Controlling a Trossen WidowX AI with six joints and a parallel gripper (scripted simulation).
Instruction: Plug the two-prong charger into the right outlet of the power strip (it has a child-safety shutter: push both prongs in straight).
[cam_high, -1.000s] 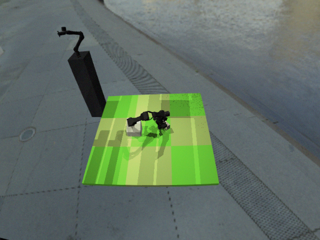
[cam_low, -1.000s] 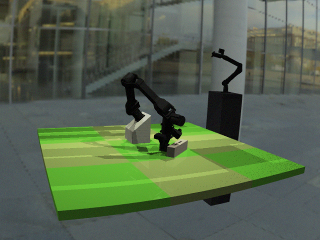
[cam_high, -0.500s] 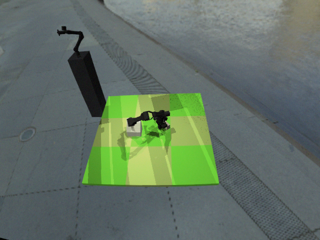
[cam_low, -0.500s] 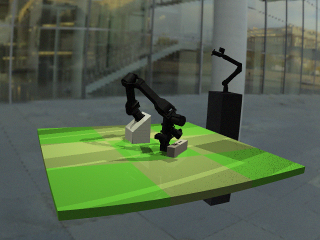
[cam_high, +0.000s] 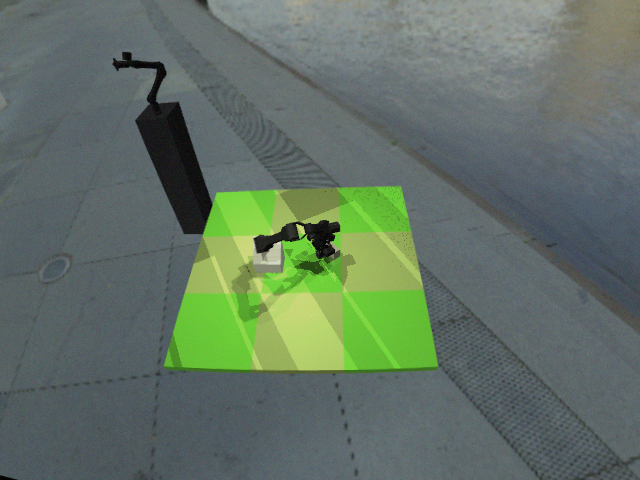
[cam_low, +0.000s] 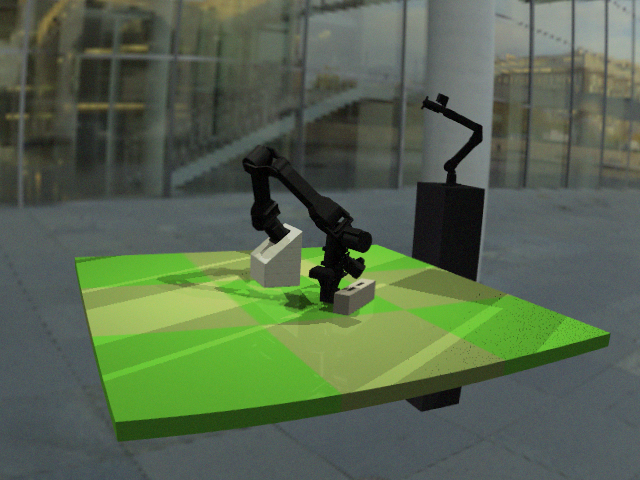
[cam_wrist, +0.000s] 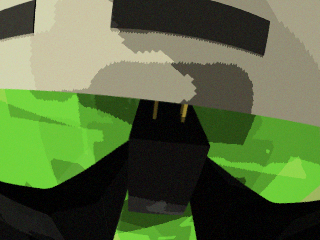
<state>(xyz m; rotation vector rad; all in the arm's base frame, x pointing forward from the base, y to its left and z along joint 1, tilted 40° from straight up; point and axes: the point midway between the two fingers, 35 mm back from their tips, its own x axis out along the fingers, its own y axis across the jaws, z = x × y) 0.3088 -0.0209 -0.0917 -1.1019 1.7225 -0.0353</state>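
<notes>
My gripper (cam_high: 324, 253) (cam_low: 327, 296) (cam_wrist: 161, 150) is shut on the black charger (cam_wrist: 162, 162), its fingers on the charger's two sides. Two brass prongs (cam_wrist: 155, 110) (cam_wrist: 184, 111) stand out from the charger's far face; their tips are hidden at the power strip's near edge. The pale power strip (cam_high: 335, 252) (cam_low: 355, 301) (cam_wrist: 65, 65) lies right beside the gripper, with dark outlet recesses (cam_wrist: 190, 25) (cam_wrist: 15, 21) in its top. The prongs are beside the strip's edge, not over a recess. In the top and exterior views the charger cannot be told from the black fingers; contact with the strip is unclear.
The arm's pale wedge-shaped base (cam_high: 268, 261) (cam_low: 283, 266) stands on the green and tan table (cam_high: 382, 330) (cam_low: 206, 382). A second black arm (cam_high: 157, 82) (cam_low: 465, 149) stands on a tall dark pedestal (cam_high: 173, 165) (cam_low: 447, 232) beyond the table's edge. Shadows cross the table.
</notes>
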